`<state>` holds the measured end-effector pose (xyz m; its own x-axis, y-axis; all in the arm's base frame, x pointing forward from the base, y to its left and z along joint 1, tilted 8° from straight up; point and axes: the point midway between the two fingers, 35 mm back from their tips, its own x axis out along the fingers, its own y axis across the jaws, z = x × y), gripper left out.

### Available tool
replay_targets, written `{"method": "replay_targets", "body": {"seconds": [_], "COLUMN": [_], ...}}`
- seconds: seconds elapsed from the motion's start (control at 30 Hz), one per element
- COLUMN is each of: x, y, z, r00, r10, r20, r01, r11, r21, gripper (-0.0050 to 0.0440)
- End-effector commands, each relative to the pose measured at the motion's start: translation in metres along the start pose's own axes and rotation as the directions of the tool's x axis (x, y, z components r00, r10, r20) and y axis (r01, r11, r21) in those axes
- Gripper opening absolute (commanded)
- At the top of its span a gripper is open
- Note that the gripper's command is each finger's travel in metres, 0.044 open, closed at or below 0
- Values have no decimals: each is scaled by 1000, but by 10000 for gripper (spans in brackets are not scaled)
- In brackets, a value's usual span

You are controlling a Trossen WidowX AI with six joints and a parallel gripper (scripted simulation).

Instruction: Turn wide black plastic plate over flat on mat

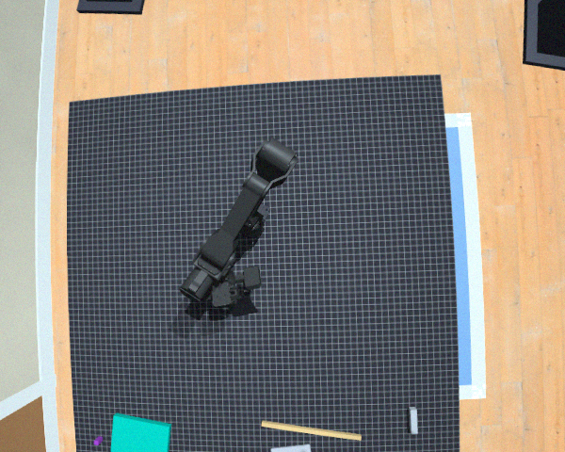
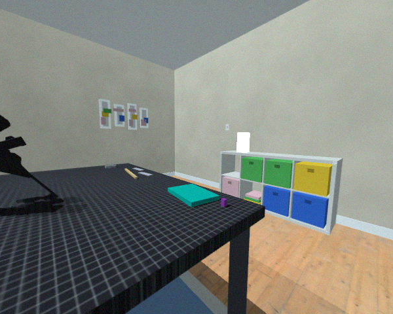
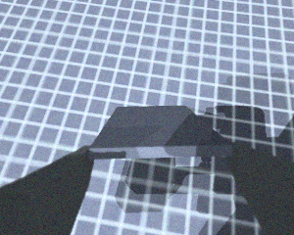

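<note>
The wide black plastic plate (image 3: pixel 147 126) spans the gap between my two fingers in the wrist view. It is tilted, with its broad face turned partly toward the camera, and it casts a shadow on the gridded mat (image 3: pixel 64 49) (image 1: pixel 321 194) (image 2: pixel 122 236) below. My gripper (image 3: pixel 160 151) (image 1: pixel 224 296) stands wide and is shut on the plate's two side edges. It holds the plate just above the mat, left of the middle. In the overhead view the plate is hard to tell from the black arm and its shadow.
Along the mat's near edge lie a teal block (image 1: pixel 140 432) (image 2: pixel 193 195), a small purple cube (image 1: pixel 97 441) (image 2: pixel 223 201), a wooden stick (image 1: pixel 311 430) (image 2: pixel 130 173) and a small grey block (image 1: pixel 412 419). A shelf with coloured bins (image 2: pixel 281 186) stands beyond the table.
</note>
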<state>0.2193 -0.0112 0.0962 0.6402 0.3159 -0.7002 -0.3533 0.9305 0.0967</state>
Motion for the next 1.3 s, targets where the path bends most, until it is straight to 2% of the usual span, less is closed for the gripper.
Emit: {"method": "replay_targets", "body": {"seconds": [0.0,0.33,0.43,0.5,0.6,0.63,0.7,0.8,1.27], "x": [3,-1,-1,2,3,0,0,4,4], "y": [1,-2,-2,0,2,-2,-2,2,1], "z": [-4,3,-2,-16,-17,-9,-11,-28,-25], "r00": [1000,1000,995,993,992,991,982,976,979], "r10": [10,-2,-3,5,10,-2,-3,10,12], "r20": [-15,-31,-100,-117,-129,-132,-191,-216,-205], "r01": [-10,2,1,-5,-10,1,2,-10,-12], "r11": [1000,1000,1000,1000,1000,1000,1000,1000,1000], "r21": [7,-10,-11,8,3,-10,-6,2,2], "gripper": [366,366,366,366,366,366,366,366,366]}}
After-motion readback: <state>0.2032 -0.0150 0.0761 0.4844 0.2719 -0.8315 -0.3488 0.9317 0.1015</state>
